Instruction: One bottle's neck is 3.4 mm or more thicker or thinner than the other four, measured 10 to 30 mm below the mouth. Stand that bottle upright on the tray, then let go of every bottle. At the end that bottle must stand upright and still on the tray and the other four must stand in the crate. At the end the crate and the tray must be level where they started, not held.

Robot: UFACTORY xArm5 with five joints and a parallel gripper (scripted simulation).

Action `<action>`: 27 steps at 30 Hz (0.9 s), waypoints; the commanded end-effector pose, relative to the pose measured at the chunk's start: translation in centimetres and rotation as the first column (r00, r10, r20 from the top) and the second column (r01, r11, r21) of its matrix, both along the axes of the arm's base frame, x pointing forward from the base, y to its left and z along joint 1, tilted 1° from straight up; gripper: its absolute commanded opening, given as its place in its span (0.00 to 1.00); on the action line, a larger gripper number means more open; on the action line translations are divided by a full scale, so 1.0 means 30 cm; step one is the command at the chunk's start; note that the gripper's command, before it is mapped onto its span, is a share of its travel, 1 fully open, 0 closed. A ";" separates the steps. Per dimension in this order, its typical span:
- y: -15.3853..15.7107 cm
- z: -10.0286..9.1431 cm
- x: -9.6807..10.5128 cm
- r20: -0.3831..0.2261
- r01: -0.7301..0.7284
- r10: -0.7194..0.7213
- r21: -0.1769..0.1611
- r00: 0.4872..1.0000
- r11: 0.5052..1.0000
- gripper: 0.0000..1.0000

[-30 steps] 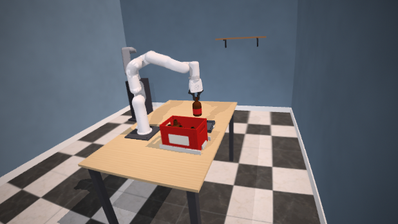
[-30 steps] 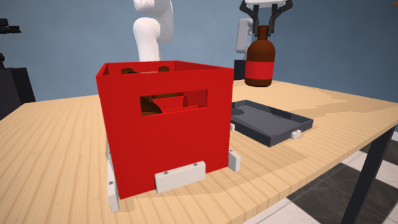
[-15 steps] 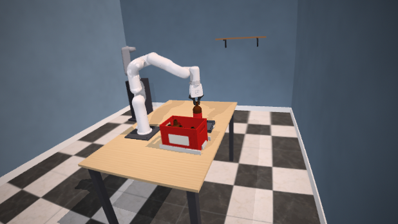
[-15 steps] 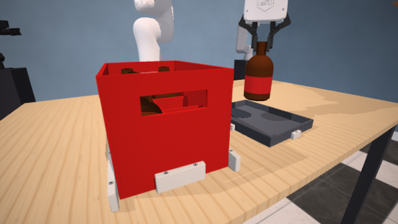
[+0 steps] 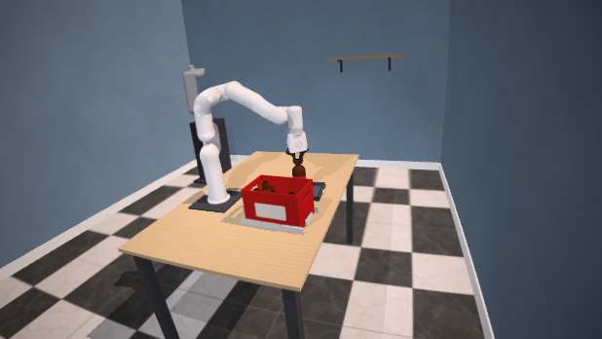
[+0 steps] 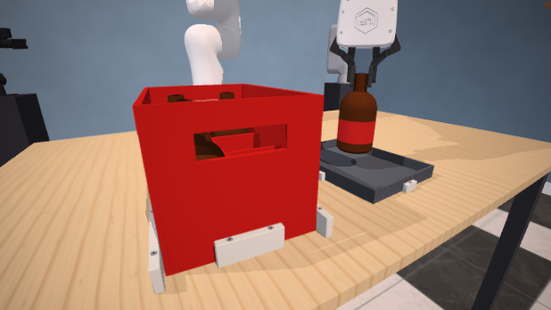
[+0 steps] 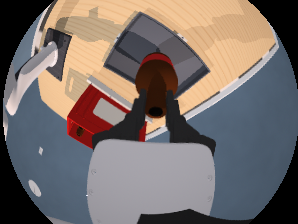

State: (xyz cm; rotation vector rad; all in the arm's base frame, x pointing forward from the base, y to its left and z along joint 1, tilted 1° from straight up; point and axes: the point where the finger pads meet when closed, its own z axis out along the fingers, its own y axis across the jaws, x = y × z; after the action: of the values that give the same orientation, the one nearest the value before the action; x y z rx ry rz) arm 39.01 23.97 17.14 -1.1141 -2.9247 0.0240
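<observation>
Two fingers of the gripper (image 5: 298,161) (image 6: 362,82) (image 7: 156,95) clamped on the neck of a brown bottle (image 5: 299,171) (image 6: 357,116) (image 7: 156,80), one finger to either side, just below the mouth. Bottle looks upright; red band round its body, brown glass showing above and beneath. Its base is over the dark tray (image 5: 319,191) (image 6: 392,174) (image 7: 125,45), inside the rim as seen; whether it touches the tray floor, cannot tell. Tray flat on the wooden table (image 5: 209,239) (image 6: 89,200) (image 7: 240,30), a small white block (image 6: 409,186) against its outer edge.

Near the tray, red crate (image 5: 292,209) (image 6: 245,191) (image 7: 82,112), sitting level, pale label on a long side, white strips (image 5: 273,227) (image 6: 250,245) along its foot. Brown bottle tops (image 5: 265,185) (image 6: 226,95) show inside; full count hidden by the walls. Farther off, the arm's dark base plate (image 5: 200,207) (image 7: 62,70), on the same table. Beyond, a wooden shelf (image 5: 365,57) on the blue wall.
</observation>
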 end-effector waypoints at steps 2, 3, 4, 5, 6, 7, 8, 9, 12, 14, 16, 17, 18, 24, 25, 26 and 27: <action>0.002 -0.014 0.003 0.003 0.000 0.000 0.002 1.000 1.000 0.00; 0.002 -0.018 0.003 0.003 0.000 0.000 0.002 1.000 1.000 0.00; 0.001 -0.022 0.003 0.003 0.000 0.000 0.002 1.000 1.000 0.00; 0.001 -0.025 0.003 0.003 0.000 0.000 0.002 1.000 1.000 0.00; 0.001 -0.029 0.003 0.003 0.000 0.000 0.002 1.000 1.000 0.00; 0.001 -0.031 0.003 0.003 0.000 0.000 0.002 1.000 1.000 0.00; 0.001 -0.034 0.003 0.003 0.000 0.000 0.002 1.000 1.000 0.00; 0.001 -0.036 0.003 0.003 0.000 0.000 0.002 1.000 1.000 0.00; 0.001 -0.038 0.003 0.003 0.000 0.000 0.002 1.000 1.000 0.00; 0.001 -0.042 0.003 0.003 0.000 0.000 0.002 1.000 1.000 0.00; 0.001 -0.044 0.003 0.003 0.000 0.000 0.002 1.000 1.000 0.00; 0.001 -0.045 0.003 0.003 0.000 0.000 0.002 1.000 1.000 0.00; 0.001 -0.045 0.003 0.003 0.000 0.000 0.002 1.000 1.000 0.00; 0.001 -0.047 0.003 0.003 0.000 0.000 0.002 1.000 1.000 0.00; 0.001 -0.047 0.003 0.003 0.000 0.000 0.002 1.000 1.000 0.00; 0.001 -0.047 0.003 0.003 0.000 0.000 0.002 1.000 1.000 0.00; 0.001 -0.047 0.003 0.003 0.000 0.000 0.002 1.000 1.000 0.00</action>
State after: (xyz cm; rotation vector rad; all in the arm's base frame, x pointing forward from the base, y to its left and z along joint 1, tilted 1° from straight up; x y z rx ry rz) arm 39.00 23.94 15.59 -1.1140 -2.9245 0.0244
